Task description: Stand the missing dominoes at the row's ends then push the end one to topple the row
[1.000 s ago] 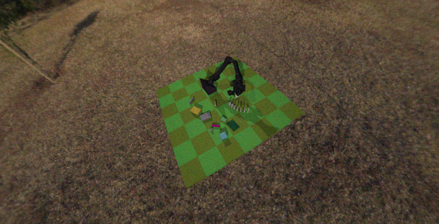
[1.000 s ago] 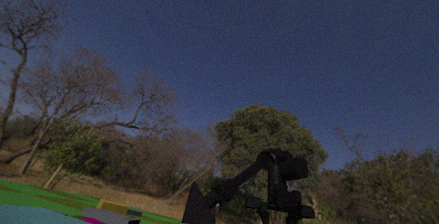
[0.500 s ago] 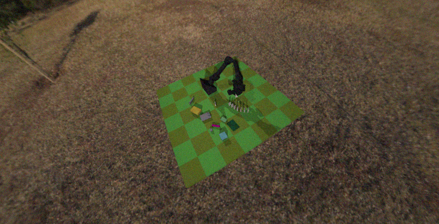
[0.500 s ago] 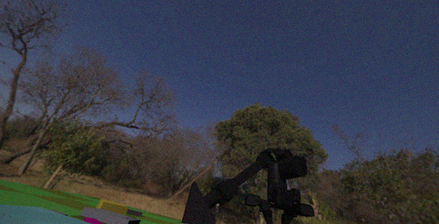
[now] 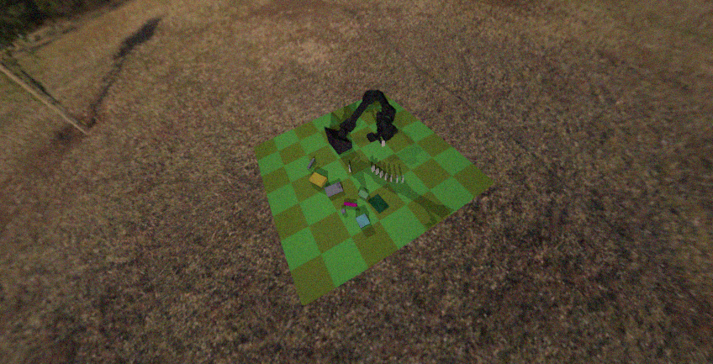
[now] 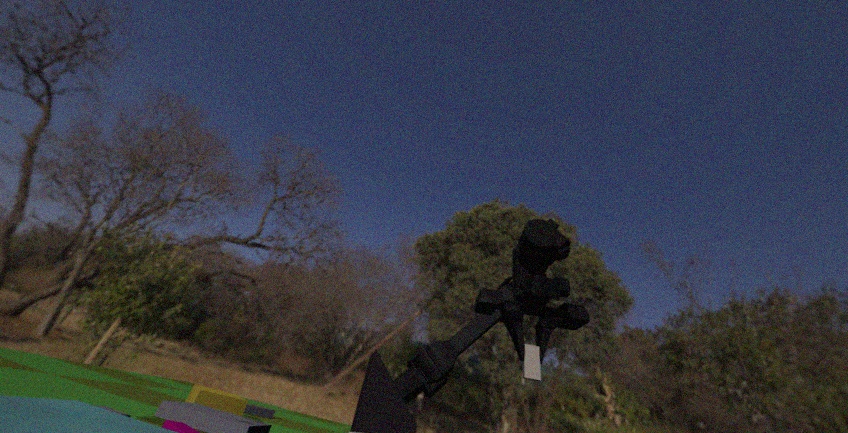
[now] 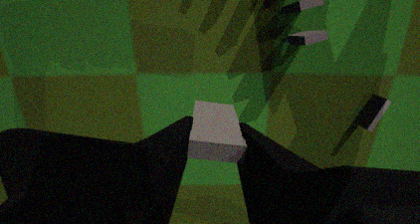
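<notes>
My gripper (image 5: 382, 139) (image 6: 532, 353) (image 7: 214, 126) is shut on a pale domino (image 5: 382, 144) (image 6: 532, 363) (image 7: 216, 128). The domino hangs upright below the fingertips, raised above the mat, behind the row in the top view. The row has several standing pale dominoes (image 5: 377, 171) in a slightly curved line. Two of them (image 7: 312, 2) (image 7: 316, 36) show at the upper right of the wrist view. Another domino (image 5: 350, 167) (image 7: 375, 112) stands alone, left of the row in the top view. The exterior view does not show the row.
On the checkered mat (image 5: 344, 261), left and front of the row, are a yellow box (image 5: 318, 179), a grey box (image 5: 333, 189), a magenta bar (image 5: 350, 204), a light blue box (image 5: 362, 220), a dark green block (image 5: 378, 203) and a pale green block (image 5: 363, 192). A grey bar (image 5: 310, 163) lies farther left.
</notes>
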You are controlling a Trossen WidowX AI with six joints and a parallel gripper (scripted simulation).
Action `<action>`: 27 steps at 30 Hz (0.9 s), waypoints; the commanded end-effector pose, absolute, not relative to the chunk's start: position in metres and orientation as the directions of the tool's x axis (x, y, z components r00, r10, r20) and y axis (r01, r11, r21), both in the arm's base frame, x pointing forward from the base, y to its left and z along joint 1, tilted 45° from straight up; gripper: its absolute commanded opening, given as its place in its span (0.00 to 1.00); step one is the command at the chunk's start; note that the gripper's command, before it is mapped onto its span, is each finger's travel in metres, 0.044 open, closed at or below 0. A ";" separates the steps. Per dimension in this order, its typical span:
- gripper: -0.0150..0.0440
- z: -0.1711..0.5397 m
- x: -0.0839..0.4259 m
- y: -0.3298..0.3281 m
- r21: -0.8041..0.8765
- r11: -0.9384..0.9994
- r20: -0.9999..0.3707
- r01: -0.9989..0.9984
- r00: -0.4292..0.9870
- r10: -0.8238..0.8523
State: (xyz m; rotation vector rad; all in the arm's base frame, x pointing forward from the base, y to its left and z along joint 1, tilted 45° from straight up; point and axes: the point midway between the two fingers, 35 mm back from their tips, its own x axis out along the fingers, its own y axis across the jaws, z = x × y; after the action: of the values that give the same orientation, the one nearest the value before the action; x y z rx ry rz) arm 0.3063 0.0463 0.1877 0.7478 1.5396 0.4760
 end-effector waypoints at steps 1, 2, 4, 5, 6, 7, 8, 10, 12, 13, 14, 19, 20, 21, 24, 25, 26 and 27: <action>0.44 0.159 0.314 0.018 0.694 0.717 -0.719 0.067 -0.002 0.695; 0.44 0.148 0.316 0.007 0.694 0.720 -0.720 0.009 -0.002 0.694; 0.44 0.127 0.317 -0.014 0.691 0.715 -0.719 -0.108 -0.003 0.695; 0.44 0.117 0.317 -0.025 0.687 0.708 -0.718 -0.166 -0.004 0.696; 0.44 0.108 0.316 -0.033 0.682 0.700 -0.717 -0.213 -0.005 0.697; 0.44 0.103 0.316 -0.038 0.679 0.694 -0.716 -0.241 -0.005 0.698; 0.44 0.101 0.316 -0.039 0.678 0.692 -0.715 -0.250 -0.006 0.699; 0.44 0.101 0.316 -0.039 0.678 0.692 -0.715 -0.250 -0.006 0.699; 0.44 0.101 0.316 -0.039 0.678 0.692 -0.715 -0.250 -0.006 0.699; 0.44 0.101 0.316 -0.039 0.678 0.692 -0.715 -0.250 -0.006 0.699; 0.44 0.101 0.316 -0.039 0.678 0.692 -0.715 -0.250 -0.006 0.699; 0.44 0.092 0.318 -0.031 0.676 0.694 -0.717 -0.250 -0.005 0.697; 0.44 0.088 0.319 -0.028 0.675 0.694 -0.718 -0.250 -0.005 0.696; 0.44 0.084 0.320 -0.025 0.674 0.695 -0.718 -0.250 -0.004 0.696; 0.44 0.072 0.322 -0.014 0.673 0.696 -0.720 -0.249 -0.004 0.694; 0.44 0.068 0.322 -0.011 0.673 0.696 -0.720 -0.249 -0.004 0.694; 0.44 0.064 0.322 -0.007 0.673 0.697 -0.720 -0.249 -0.003 0.694; 0.44 0.061 0.323 -0.003 0.673 0.697 -0.720 -0.249 -0.003 0.694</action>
State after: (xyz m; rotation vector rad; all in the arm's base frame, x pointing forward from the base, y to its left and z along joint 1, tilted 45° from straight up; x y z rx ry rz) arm 0.3228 -0.0117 0.0687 0.3948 1.3829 0.7758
